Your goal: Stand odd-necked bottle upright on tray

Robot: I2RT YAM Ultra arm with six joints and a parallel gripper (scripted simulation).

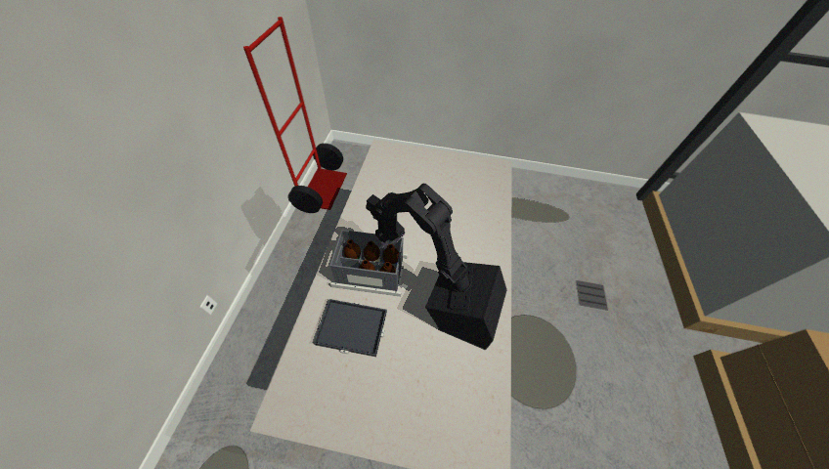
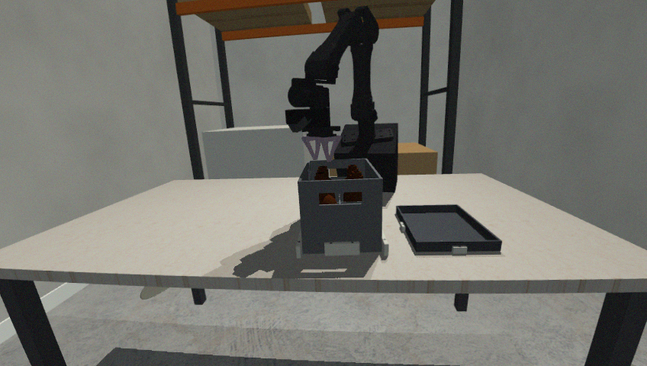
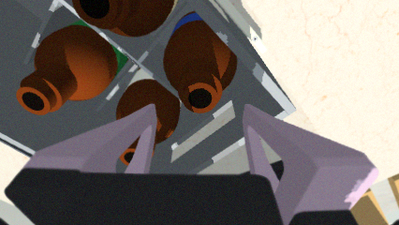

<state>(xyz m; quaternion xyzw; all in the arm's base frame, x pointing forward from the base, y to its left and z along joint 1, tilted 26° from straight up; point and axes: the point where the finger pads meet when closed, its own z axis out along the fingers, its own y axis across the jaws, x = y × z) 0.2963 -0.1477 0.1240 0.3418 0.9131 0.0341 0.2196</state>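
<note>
Hovering just above the crate (image 2: 338,213), the gripper (image 2: 321,156) hangs with fingers apart, holding nothing; descending off-centre risks knocking a bottle (image 3: 199,61) or shoving the loose crate.

Five brown bottles (image 1: 371,250) stand in one grey crate (image 1: 362,280) near the desk's (image 1: 442,377) far-left corner; one dark tray (image 1: 350,328) lies beside it; one black arm (image 1: 443,243) with one gripper (image 2: 321,153).

Brown bottles (image 3: 75,63), grey crate (image 2: 339,213), lilac pincer (image 3: 199,128), black tray (image 2: 447,229)
</note>
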